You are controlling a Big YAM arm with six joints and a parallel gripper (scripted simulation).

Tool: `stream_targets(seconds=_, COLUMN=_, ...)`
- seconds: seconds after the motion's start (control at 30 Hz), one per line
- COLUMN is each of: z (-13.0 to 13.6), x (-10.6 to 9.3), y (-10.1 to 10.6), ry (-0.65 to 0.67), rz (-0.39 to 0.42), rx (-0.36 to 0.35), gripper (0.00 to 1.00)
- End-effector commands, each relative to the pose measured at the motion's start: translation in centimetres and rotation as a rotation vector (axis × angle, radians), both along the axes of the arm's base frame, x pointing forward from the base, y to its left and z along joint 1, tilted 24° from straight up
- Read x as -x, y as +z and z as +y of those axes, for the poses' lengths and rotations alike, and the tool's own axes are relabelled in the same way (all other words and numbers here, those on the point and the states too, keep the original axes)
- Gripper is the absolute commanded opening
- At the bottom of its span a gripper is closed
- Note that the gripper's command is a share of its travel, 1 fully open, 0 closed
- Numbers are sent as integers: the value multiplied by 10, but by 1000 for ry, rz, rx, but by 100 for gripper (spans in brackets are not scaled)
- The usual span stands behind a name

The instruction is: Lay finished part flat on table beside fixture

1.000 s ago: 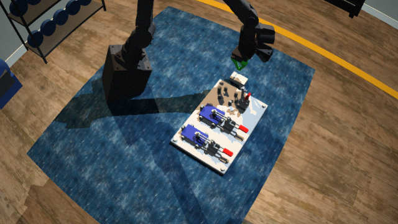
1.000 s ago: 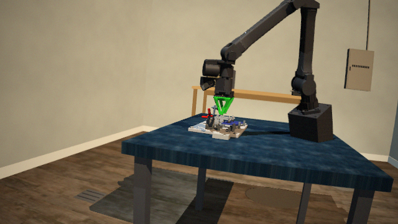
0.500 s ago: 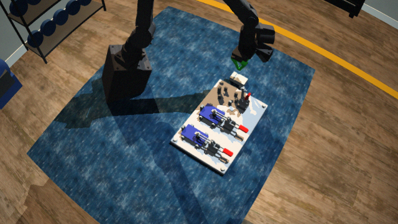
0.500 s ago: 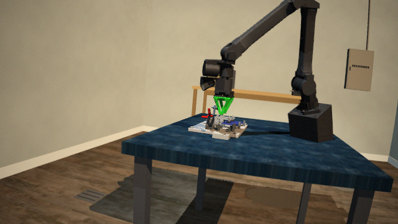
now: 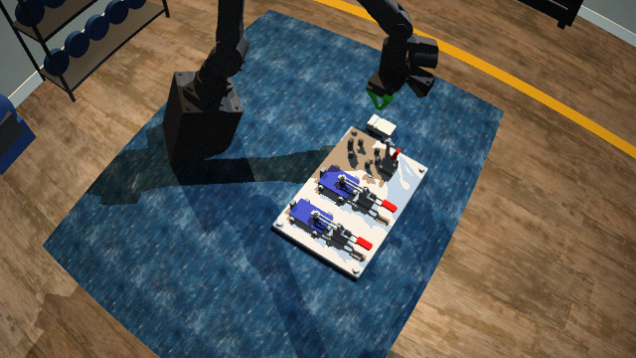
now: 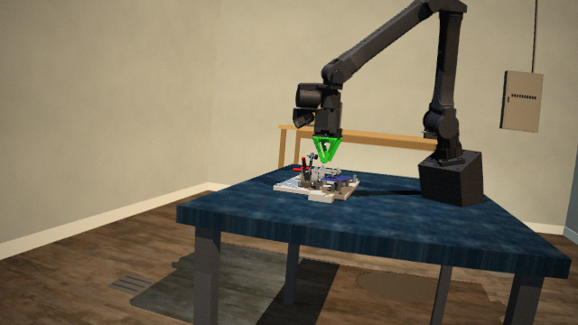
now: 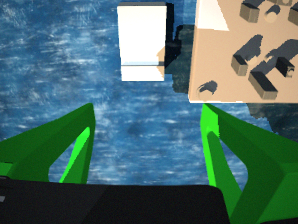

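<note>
So, from the top, one gripper [image 5: 382,103] [image 6: 326,161] [image 7: 148,112] hangs above the table [image 5: 199,278] [image 6: 384,217] [image 7: 50,60], near one end of the fixture [image 5: 404,176] [image 6: 289,186] [image 7: 210,60]. Just beside that end lies one finished part [image 5: 382,126] [image 6: 321,198] [image 7: 142,37], a pale block flat on the blue surface. The fixture carries two blue blanks, the first [image 5: 304,211] at the far end from the part and the second [image 5: 335,179] in the middle, each under a clamp. Three red handles show: two lie low, [image 5: 364,243] and [image 5: 390,206], while the third [image 5: 396,153] stands up at the end nearest the part. Four bolts mark the plate's corners. Around the table are a yellow floor stripe [image 5: 497,70] and a rack [image 5: 109,47] with five blue discs on its lower shelf.

In the exterior view, the green fingertips sit above the fixture's near end. The raised clamp and pegs stand in front of the blanks and partly screen them. Four legs are visible under the table; behind it are one wooden bench [image 6: 384,136] and one wall cabinet [image 6: 524,101].

Through the wrist camera, two green fingers stand well apart with blue tabletop between them, holding nothing. Ahead of them lies the part, a groove line crossing it near its lower end. It is apart from the plate, whose upright pegs rise to the right.
</note>
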State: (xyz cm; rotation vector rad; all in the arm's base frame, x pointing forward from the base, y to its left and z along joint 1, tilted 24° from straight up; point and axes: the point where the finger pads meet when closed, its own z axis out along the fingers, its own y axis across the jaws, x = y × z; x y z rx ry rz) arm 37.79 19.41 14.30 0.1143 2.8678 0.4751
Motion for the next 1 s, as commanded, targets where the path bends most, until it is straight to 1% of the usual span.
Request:
stream_targets(seconds=0.0, z=-3, x=-11, y=46, ry=3, rz=-70, rx=-26, gripper=64)
stream_targets(seconds=0.1, z=-7, x=-8, y=58, ry=3, rz=-72, rx=-26, gripper=64)
stream_targets(seconds=0.17, z=-7, x=-8, y=58, ry=3, rz=-72, rx=-26, gripper=64)
stream_targets(seconds=0.43, z=-19, x=2, y=90, ry=3, rz=-74, rx=-26, gripper=64)
stream_targets(seconds=0.6, z=-24, x=7, y=106, ry=4, rz=-76, rx=-26, gripper=64)
stream_targets(seconds=0.67, z=-26, x=9, y=110, ry=4, rz=-76, rx=-26, gripper=64)
stream_targets(seconds=0.73, z=-26, x=9, y=110, ry=4, rz=-76, rx=-26, gripper=64)
stream_targets(seconds=0.77, z=-23, x=8, y=104, ry=9, rz=-57, rx=-19, gripper=64)
stream_targets(seconds=0.83, z=-27, x=10, y=114, ry=3, rz=-75, rx=-24, gripper=64)
stream_targets(seconds=0.97, z=-28, x=11, y=118, ry=5, rz=-77, rx=-25, gripper=64)
